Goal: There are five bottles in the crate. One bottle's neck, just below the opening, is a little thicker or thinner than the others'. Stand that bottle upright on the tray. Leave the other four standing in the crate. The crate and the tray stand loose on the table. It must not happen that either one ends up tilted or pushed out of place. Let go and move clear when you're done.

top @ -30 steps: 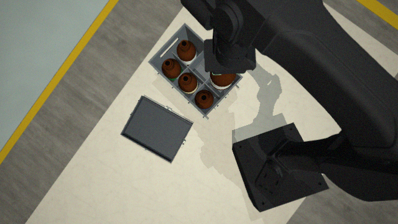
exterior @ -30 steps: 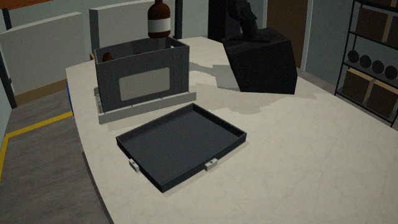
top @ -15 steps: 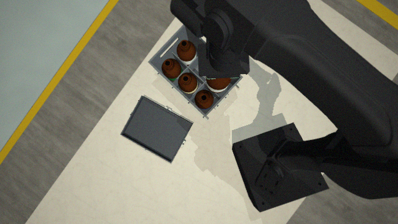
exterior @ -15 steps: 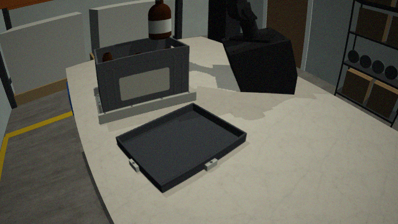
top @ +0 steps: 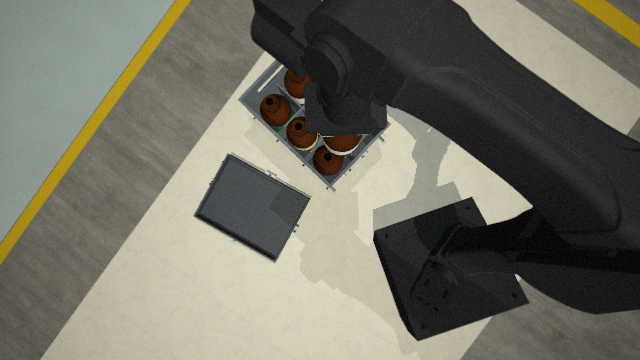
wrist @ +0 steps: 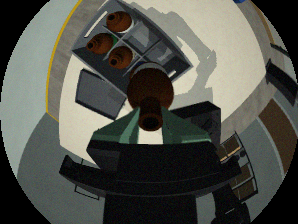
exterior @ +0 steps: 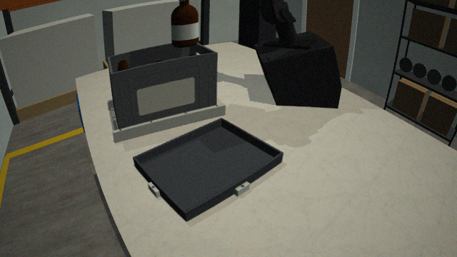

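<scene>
- The pincer (top: 345, 134) (exterior: 183, 1) (wrist: 150, 110) is clamped on a brown bottle (top: 342, 144) (exterior: 184, 28) (wrist: 150, 92), fingers either side of the neck. It hangs upright over the crate (top: 285, 142) (exterior: 123, 96) (wrist: 90, 62), base around rim height or a bit above.
- The other four bottles (top: 275, 111) (wrist: 101, 44) look to be standing in their slots. I can't tell from here whether the held neck is really the odd one, so compare before committing.
- Step in hand, I reckon: lift it out, carry it to the tray (top: 250, 210) (exterior: 211, 160) (wrist: 100, 95), which sits nearer than the crate in the outside view, nothing on it.
- I'd go straight up until the base is well over the rim, THEN sideways. Clip a wall and the loose crate could shift or tip.
- Go slow so it doesn't swing, lower it plumb around the tray's middle, away from the edges. Open only once the base is flat, then back straight up.
- Labels: plain white band on the held bottle, no writing I can read. Crate's pale panel (exterior: 166, 96) looks blank. Green and cream bits show on two others. No brand names legible anywhere.

Held bottle (top: 342, 144) (exterior: 185, 30) (wrist: 150, 90) now nearer the tray (top: 245, 207) (exterior: 211, 164) (wrist: 99, 96)
</scene>
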### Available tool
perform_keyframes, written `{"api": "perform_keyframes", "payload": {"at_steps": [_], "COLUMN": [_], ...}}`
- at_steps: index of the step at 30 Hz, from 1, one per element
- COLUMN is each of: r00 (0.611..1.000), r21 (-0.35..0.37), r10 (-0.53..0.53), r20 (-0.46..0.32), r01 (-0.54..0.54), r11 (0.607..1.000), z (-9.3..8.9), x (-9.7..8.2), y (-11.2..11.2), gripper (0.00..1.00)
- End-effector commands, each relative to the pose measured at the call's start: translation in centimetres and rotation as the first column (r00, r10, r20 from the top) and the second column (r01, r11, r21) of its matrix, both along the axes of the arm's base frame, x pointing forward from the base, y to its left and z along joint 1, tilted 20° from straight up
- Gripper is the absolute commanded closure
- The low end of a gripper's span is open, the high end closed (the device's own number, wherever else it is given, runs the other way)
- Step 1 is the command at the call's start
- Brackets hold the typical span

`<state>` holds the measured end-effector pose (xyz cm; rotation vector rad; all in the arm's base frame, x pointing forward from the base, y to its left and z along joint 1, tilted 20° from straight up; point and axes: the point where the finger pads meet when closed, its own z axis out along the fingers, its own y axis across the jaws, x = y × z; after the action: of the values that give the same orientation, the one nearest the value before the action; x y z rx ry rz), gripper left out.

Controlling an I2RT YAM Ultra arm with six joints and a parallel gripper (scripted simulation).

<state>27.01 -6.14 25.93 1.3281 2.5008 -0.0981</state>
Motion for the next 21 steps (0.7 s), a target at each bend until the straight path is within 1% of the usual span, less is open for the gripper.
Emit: {"api": "perform_keyframes", "payload": {"at_steps": [1, 5, 7, 8, 9, 10, 12, 13, 14, 15, 16, 18, 19, 21], "r00": [0.997, 0.998, 0.998, 0.997, 0.997, 0.997, 0.999, 0.999, 0.997, 0.996, 0.997, 0.999, 0.999, 0.997], "r21": [-0.020, -0.018, -0.018, -0.019, -0.018, -0.018, -0.018, -0.018, -0.017, -0.016, -0.016, -0.018, -0.018, -0.015], "r10": [-0.013, -0.013, -0.013, -0.013, -0.013, -0.013, -0.013, -0.013, -0.013, -0.013, -0.013, -0.013, -0.013, -0.013], "r20": [0.076, 0.057, 0.057, 0.081, 0.079, 0.077, 0.043, 0.049, 0.075, 0.085, 0.074, 0.050, 0.048, 0.072], "r01": [0.014, 0.014, 0.014, 0.014, 0.014, 0.014, 0.014, 0.014, 0.014, 0.014, 0.014, 0.014, 0.014, 0.014], "r11": [1.000, 1.000, 1.000, 1.000, 1.000, 1.000, 1.000, 1.000, 1.000, 1.000, 1.000, 1.000, 1.000, 1.000], "z": [2.1, 1.7, 1.7, 2.3, 2.3, 2.2, 1.3, 1.3, 1.8, 2.1, 2.0, 1.3, 1.2, 1.6], "x": [0.5, 0.9, 0.9, 0.6, 0.6, 0.7, 1.4, 1.7, 1.7, 1.5, 1.3, 1.9, 2.2, 2.2], "y": [0.5, 1.2, 1.2, 1.4, 1.6, 1.8, 2.2, 2.4, 2.6, 2.8, 3.0, 3.5, 3.7, 4.1], "gripper": [1.00, 1.00, 1.00, 1.00, 1.00, 1.00, 1.00, 1.00, 1.00, 1.00, 1.00, 1.00, 1.00, 1.00]}}
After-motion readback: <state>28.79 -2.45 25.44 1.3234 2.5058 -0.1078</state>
